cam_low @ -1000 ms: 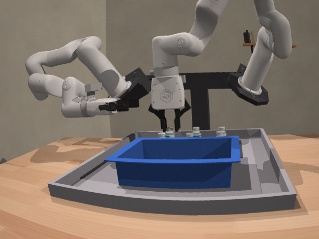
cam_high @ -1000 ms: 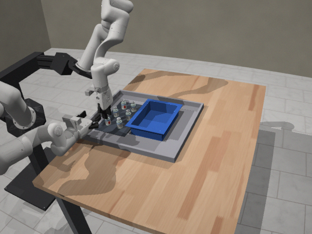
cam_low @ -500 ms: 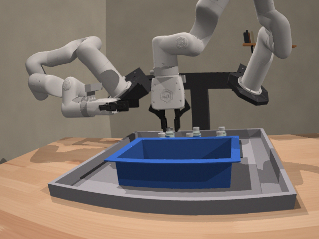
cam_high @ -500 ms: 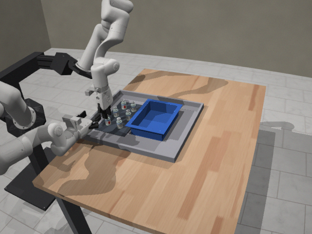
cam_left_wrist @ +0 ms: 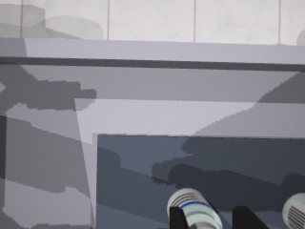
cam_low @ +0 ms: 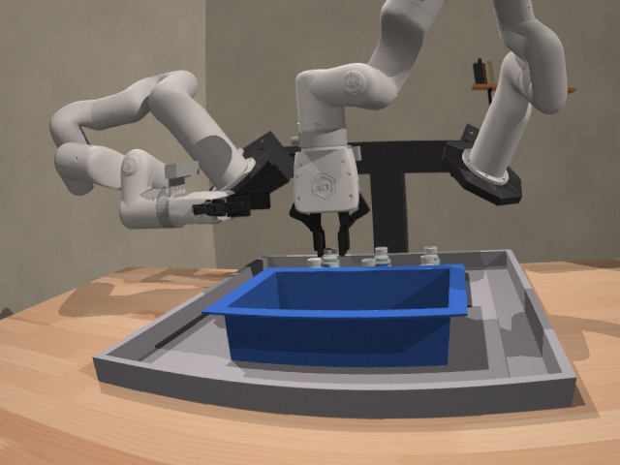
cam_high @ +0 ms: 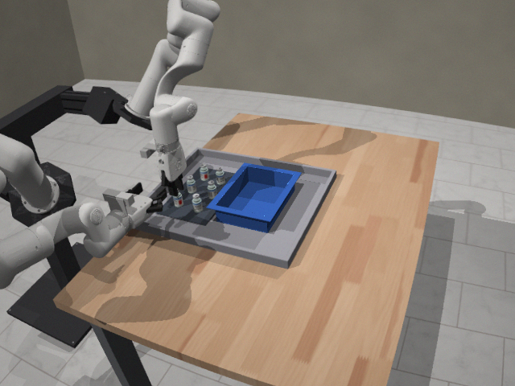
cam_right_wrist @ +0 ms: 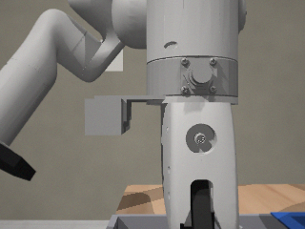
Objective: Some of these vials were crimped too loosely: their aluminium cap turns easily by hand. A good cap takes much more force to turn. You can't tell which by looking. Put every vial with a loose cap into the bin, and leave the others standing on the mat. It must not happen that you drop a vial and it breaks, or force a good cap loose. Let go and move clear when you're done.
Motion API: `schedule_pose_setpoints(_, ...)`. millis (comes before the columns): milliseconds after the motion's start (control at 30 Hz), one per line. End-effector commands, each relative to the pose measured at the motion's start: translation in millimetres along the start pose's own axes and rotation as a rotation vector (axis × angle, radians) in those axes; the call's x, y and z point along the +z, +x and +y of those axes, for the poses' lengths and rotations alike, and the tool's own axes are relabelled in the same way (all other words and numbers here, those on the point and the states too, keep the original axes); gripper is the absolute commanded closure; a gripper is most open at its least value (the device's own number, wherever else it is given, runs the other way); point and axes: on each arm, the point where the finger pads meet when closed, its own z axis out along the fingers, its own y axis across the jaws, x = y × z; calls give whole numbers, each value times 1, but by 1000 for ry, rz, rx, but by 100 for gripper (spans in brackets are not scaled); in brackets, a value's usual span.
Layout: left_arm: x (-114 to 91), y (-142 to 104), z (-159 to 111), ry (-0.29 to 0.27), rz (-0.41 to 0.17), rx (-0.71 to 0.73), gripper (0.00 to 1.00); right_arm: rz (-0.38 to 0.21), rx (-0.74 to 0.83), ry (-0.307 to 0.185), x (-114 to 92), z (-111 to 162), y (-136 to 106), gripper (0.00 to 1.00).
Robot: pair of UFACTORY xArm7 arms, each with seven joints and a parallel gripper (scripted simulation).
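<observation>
Six small clear glass vials with pale caps and printed labels stand upright on the dark flat mat point(cam_high: 187, 218) point(cam_low: 469, 290) point(cam_left_wrist: 143, 157). Over the red-marked vial point(cam_high: 178, 200) we see the left claw point(cam_high: 175, 191) point(cam_low: 330, 247) point(cam_left_wrist: 210, 219) point(cam_right_wrist: 201, 215), part-open, gripping nothing. Right claw point(cam_high: 145, 195) point(cam_low: 247, 203): wide open, off to the side. Beside the mat, the blue rectangular bin point(cam_high: 214, 207) point(cam_low: 340, 340) point(cam_right_wrist: 292, 220). The grey shallow tray point(cam_high: 232, 248) point(cam_low: 330, 401) point(cam_left_wrist: 152, 50) point(cam_right_wrist: 138, 222) contains both, on the wooden worktop point(cam_high: 353, 324) point(cam_low: 49, 410) point(cam_right_wrist: 267, 197).

White rounded arms point(cam_high: 187, 54) point(cam_low: 350, 84) point(cam_right_wrist: 191, 29), hexagonal logo point(cam_low: 324, 186), small screws point(cam_right_wrist: 185, 61), black tool fingers point(cam_high: 176, 186) point(cam_low: 319, 241).
</observation>
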Motion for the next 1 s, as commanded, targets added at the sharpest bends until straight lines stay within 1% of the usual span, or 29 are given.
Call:
schedule_pose_setpoints(0, -2, 0, -2, 5, -2, 1, 68, 2, -2, 2, 1, 0, 2, 0)
schedule_pose_setpoints(267, -2, 0, -2, 5, -2, 1, 68, 2, -2, 2, 1, 0, 2, 0)
schedule_pose_setpoints(300, -2, 0, -2, 5, -2, 1, 70, 2, -2, 2, 1, 0, 2, 0)
schedule_pose_setpoints(833, -1, 0, -2, 5, -2, 1, 70, 2, -2, 2, 0, -1, 1, 0)
schedule_pose_setpoints(867, -2, 0, -2, 5, -2, 1, 72, 2, -2, 2, 0, -1, 1, 0)
schedule_pose_setpoints(967, -2, 0, -2, 5, -2, 1, 72, 2, -2, 2, 0, -1, 1, 0)
